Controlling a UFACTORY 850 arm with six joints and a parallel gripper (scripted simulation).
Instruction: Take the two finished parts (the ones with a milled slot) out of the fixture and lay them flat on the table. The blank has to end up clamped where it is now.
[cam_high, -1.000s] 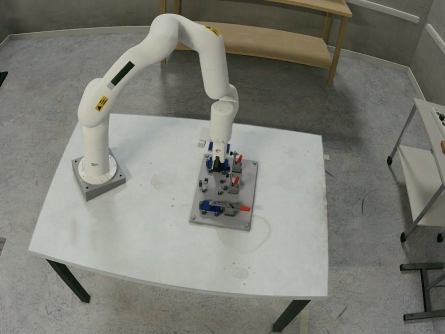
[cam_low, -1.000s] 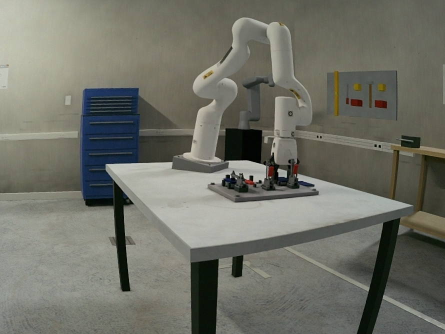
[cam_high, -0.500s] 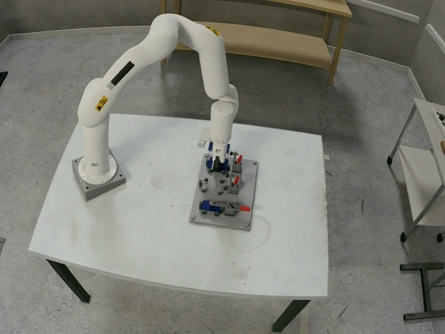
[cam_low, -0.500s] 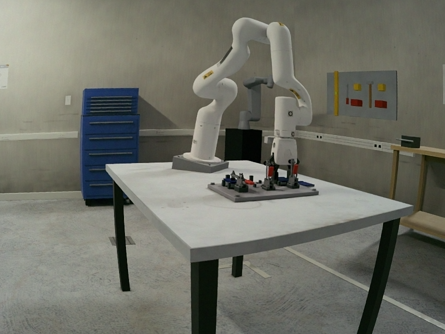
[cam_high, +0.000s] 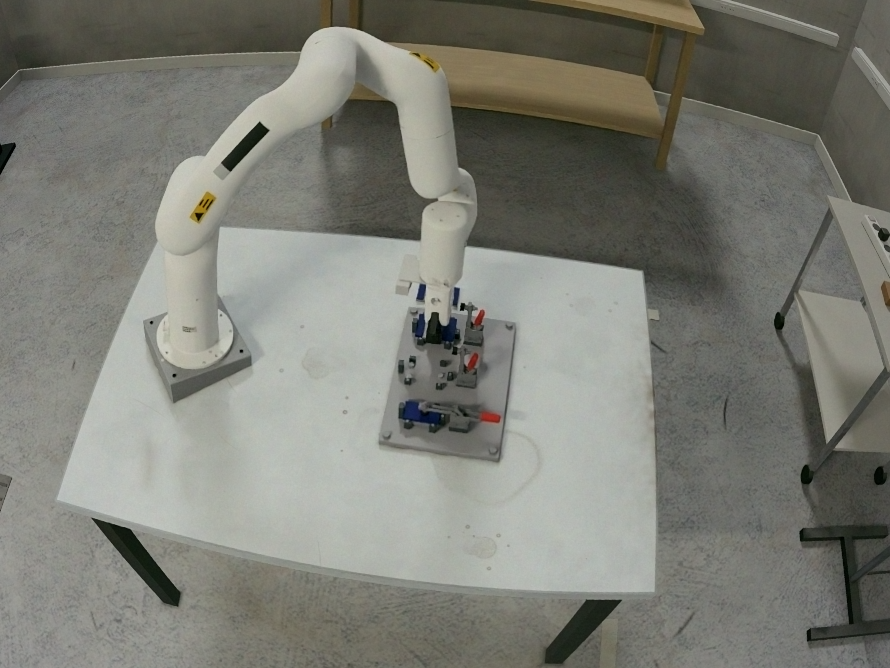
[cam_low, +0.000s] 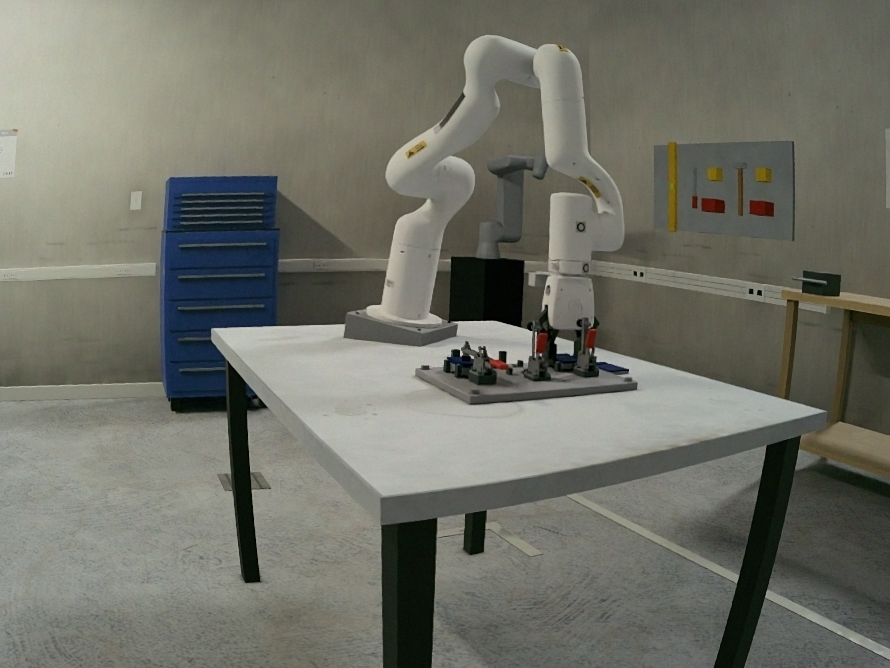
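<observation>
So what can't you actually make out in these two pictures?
- Top view: the blue part gripped at the fixture's far end is mostly hidden by the gripper.
- Both views: milled slots are too small to see.
- Exterior view: upright clamp handles cover the jaws.

Even, soft overhead light on my feeds; faint shadows under the tabletop (cam_high: 215, 431); top view bows at its edges.
</observation>
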